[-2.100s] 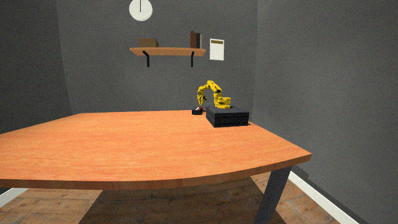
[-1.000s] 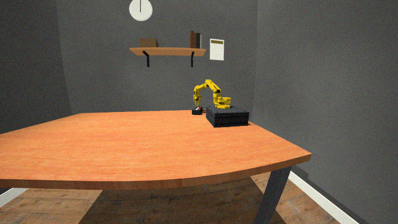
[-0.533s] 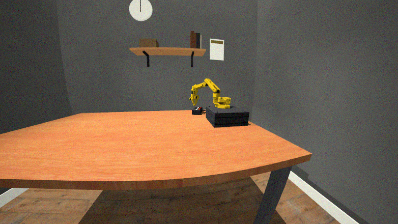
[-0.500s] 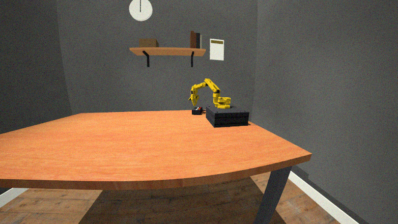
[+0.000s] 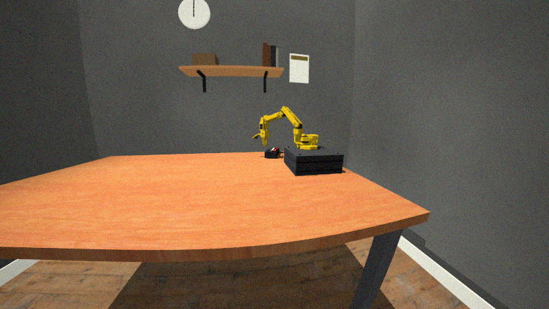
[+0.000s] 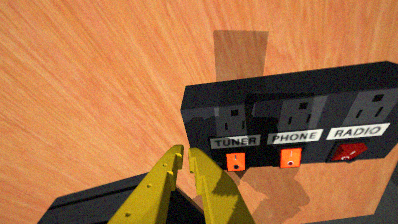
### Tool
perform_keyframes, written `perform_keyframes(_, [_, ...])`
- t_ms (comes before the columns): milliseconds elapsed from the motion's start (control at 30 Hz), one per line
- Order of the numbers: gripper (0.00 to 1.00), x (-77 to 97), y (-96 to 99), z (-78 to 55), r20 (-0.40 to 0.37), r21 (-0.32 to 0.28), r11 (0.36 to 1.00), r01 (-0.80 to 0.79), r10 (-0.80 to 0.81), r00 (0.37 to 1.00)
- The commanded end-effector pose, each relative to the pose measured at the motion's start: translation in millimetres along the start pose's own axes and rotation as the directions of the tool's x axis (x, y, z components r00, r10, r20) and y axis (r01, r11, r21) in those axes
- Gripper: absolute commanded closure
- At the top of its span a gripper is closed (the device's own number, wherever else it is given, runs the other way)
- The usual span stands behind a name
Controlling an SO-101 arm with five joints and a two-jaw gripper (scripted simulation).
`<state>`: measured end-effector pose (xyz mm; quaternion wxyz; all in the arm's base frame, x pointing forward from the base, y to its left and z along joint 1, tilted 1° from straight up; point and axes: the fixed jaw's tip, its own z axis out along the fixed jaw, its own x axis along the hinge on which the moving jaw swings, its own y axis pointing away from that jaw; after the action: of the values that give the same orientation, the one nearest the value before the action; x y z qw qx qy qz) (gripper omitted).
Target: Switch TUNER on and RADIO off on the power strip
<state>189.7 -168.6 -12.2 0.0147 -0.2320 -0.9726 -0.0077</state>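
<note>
orange wooden table (image 5: 184, 199), carrying a black power strip (image 5: 272, 153) near the far edge, face up, just beside a dark base block (image 5: 330, 163) at the far right corner.
</note>
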Motion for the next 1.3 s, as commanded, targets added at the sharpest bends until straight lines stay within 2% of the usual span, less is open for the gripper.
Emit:
perform_keyframes(0, [1.00, -1.2, 10.5, -3.0, 0.025, 0.011, 0.988, 0.156, -0.156, 0.987])
perform_keyframes(200, [1.00, 0.3, 30.7, -5.6, 0.021, 0.019, 0.889, 0.458, -0.458, 0.889])
perform_keyframes(300, [1.00, 1.6, 40.7, -6.9, 0.018, 0.023, 0.802, 0.597, -0.598, 0.802])
perform_keyframes(433, [1.00, 4.1, 53.9, -8.6, 0.012, 0.027, 0.649, 0.760, -0.760, 0.649])
perform_keyframes(500, [1.00, 4.1, 53.9, -8.6, 0.012, 0.027, 0.649, 0.760, -0.760, 0.649])
perform_keyframes(667, [1.00, 8.2, 70.0, -10.6, 0.004, 0.030, 0.410, 0.912, -0.912, 0.410])
perform_keyframes(867, [1.00, 14.2, 88.6, -12.9, -0.006, 0.030, 0.075, 0.997, -0.997, 0.075])
perform_keyframes(1000, [1.00, 18.9, 100.5, -14.3, -0.013, 0.028, -0.157, 0.987, -0.988, -0.156])
perform_keyframes(1067, [1.00, 18.9, 100.5, -14.3, -0.013, 0.028, -0.157, 0.987, -0.988, -0.156])
perform_keyframes(1267, [1.00, 26.7, 117.6, -16.1, -0.022, 0.023, -0.485, 0.874, -0.875, -0.484])
